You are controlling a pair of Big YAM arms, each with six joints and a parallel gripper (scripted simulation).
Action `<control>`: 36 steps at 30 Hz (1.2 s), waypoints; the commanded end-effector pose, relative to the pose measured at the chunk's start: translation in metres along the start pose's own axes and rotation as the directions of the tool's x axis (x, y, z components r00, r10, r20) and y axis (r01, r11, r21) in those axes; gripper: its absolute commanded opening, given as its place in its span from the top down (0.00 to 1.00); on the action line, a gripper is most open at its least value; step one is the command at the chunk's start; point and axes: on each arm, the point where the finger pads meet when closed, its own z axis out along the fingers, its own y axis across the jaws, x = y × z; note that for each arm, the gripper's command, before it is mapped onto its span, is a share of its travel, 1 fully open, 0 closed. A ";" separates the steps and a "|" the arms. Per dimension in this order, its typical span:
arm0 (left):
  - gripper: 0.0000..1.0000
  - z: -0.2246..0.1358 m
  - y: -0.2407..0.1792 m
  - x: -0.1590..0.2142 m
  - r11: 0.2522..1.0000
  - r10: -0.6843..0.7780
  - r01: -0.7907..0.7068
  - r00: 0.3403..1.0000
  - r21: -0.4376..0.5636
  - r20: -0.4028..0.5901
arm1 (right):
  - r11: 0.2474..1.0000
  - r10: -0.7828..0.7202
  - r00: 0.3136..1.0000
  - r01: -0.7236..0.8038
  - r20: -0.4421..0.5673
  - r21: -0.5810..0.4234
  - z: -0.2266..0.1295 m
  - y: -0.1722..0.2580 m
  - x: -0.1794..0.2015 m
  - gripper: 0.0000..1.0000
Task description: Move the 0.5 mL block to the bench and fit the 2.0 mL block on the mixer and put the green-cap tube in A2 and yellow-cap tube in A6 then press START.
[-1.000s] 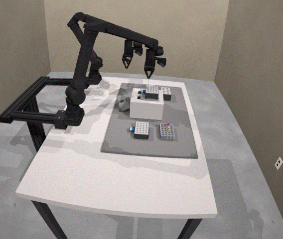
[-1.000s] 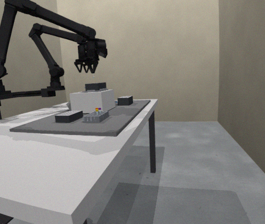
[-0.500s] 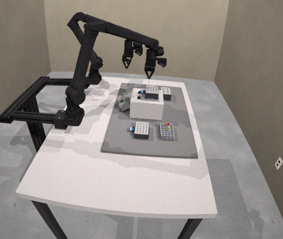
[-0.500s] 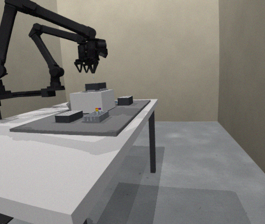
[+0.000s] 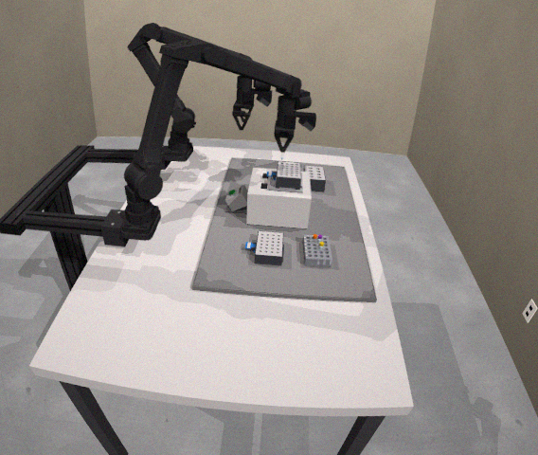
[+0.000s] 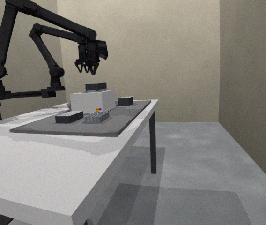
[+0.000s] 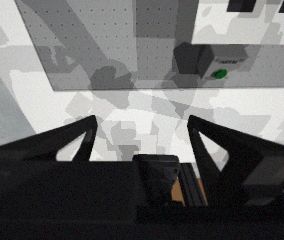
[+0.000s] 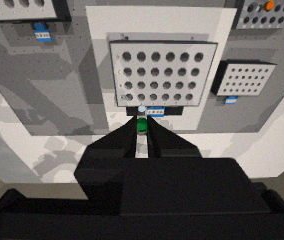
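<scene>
Up high, the right hand is almost shut, with the tube with the green cap pinched in its tips. The tube hangs down in the air, above the white mixer.

A block with lots of holes sits on top of the mixer. Its blue lever points left. I can't read the size on it.

The left hand is wide, with nothing in it, up over the far left part.

Left of the mixer is a green button on a slanted grey box.

On the near side, the block with little holes stands on the grey mat on the desk. Right of it is the rack. It has the tube with the yellow cap, plus an orange cap and a purple cap.

One more block stands on the far side.
</scene>
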 end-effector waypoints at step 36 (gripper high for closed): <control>0.00 -0.021 0.000 -0.020 1.000 -0.001 0.002 0.998 -0.004 0.069 | 1.000 -0.015 1.000 0.015 0.004 -0.008 0.026 0.013 -0.005 0.91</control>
